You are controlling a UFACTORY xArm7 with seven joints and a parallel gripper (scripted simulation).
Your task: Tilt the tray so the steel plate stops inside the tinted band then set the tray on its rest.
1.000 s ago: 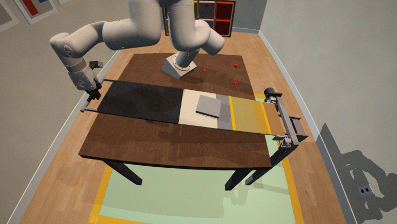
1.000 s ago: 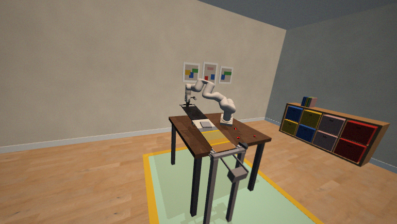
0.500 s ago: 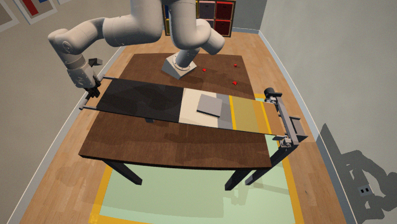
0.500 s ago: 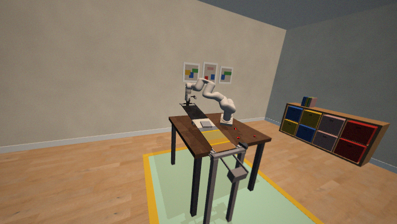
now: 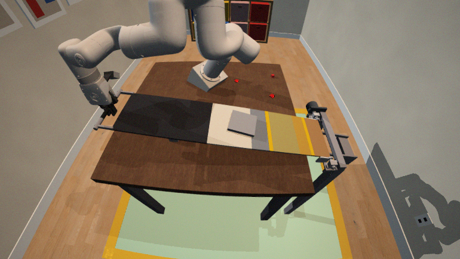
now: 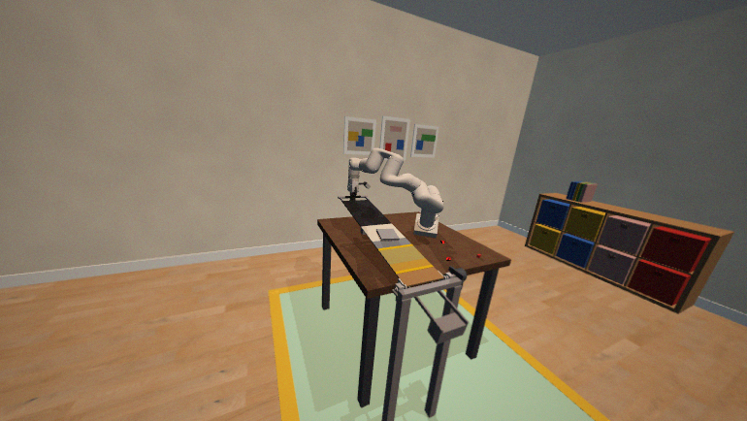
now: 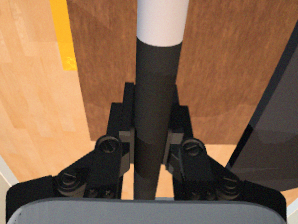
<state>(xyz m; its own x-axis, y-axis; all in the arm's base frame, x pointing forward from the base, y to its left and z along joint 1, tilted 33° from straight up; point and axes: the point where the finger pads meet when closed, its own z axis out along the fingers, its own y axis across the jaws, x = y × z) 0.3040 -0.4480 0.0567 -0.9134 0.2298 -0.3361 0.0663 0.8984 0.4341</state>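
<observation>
The long tray (image 5: 161,117) (image 6: 368,210) lies across the table, hinged at its right end, with its left end raised. My gripper (image 5: 109,108) (image 6: 353,194) (image 7: 149,101) is shut on the tray's handle bar (image 5: 99,125) (image 7: 158,63) at that left end. The grey steel plate (image 5: 242,122) (image 6: 388,232) lies flat on the bed, mostly on the cream patch, with its right edge over the grey patch. It is left of the first solid yellow line (image 5: 267,132). The tinted band (image 5: 283,133) (image 6: 402,255) lies between that line and the second solid line (image 5: 308,136), with nothing on it.
The grey hinge stand (image 5: 336,142) (image 6: 418,301) carries the tray's right end past the table edge. The robot base (image 5: 207,79) and three small red cubes (image 5: 272,95) sit on the table (image 5: 193,170) behind the tray. A small dark block (image 5: 174,140) shows under the tray's near edge.
</observation>
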